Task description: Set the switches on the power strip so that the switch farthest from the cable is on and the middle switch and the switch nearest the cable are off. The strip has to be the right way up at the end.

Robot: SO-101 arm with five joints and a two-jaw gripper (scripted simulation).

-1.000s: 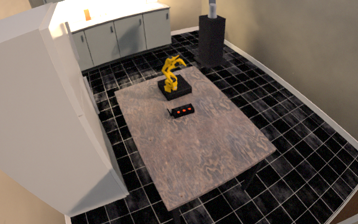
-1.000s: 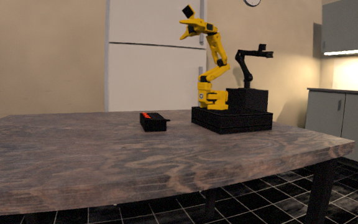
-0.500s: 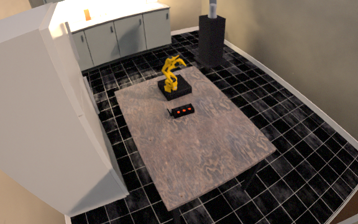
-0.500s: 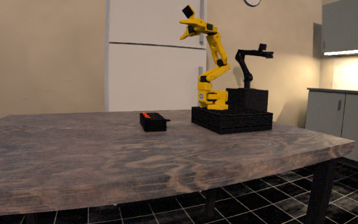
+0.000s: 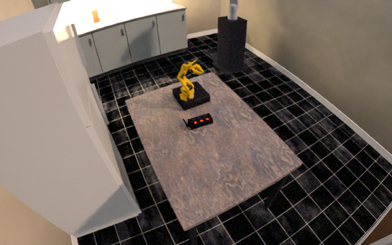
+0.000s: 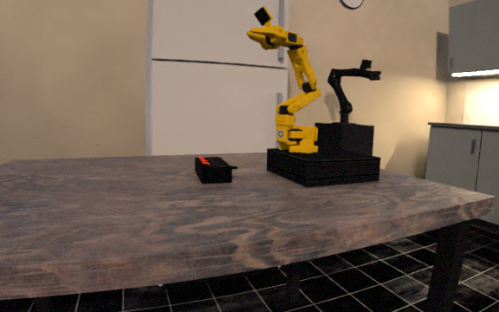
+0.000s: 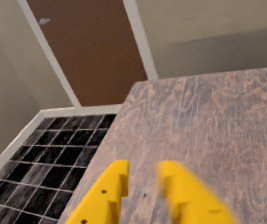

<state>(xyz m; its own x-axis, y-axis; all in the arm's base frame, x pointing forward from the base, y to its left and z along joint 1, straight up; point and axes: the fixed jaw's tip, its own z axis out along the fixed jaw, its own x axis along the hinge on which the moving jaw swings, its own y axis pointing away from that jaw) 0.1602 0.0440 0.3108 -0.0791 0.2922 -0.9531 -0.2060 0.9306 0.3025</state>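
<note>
The black power strip (image 5: 200, 121) lies right way up on the wooden table, just in front of the arm's black base (image 5: 191, 96). Its three switches show red on top, and a short cable stub sticks out at its left end. My yellow gripper (image 6: 253, 31) is raised high above the base, well above and behind the strip. Its fingers are shut with nothing between them.
A white fridge (image 5: 29, 112) stands left of the table. Grey cabinets (image 5: 131, 37) line the back wall. A black pedestal (image 5: 231, 42) stands behind the table. A brown door (image 7: 84, 30) shows in the wrist view.
</note>
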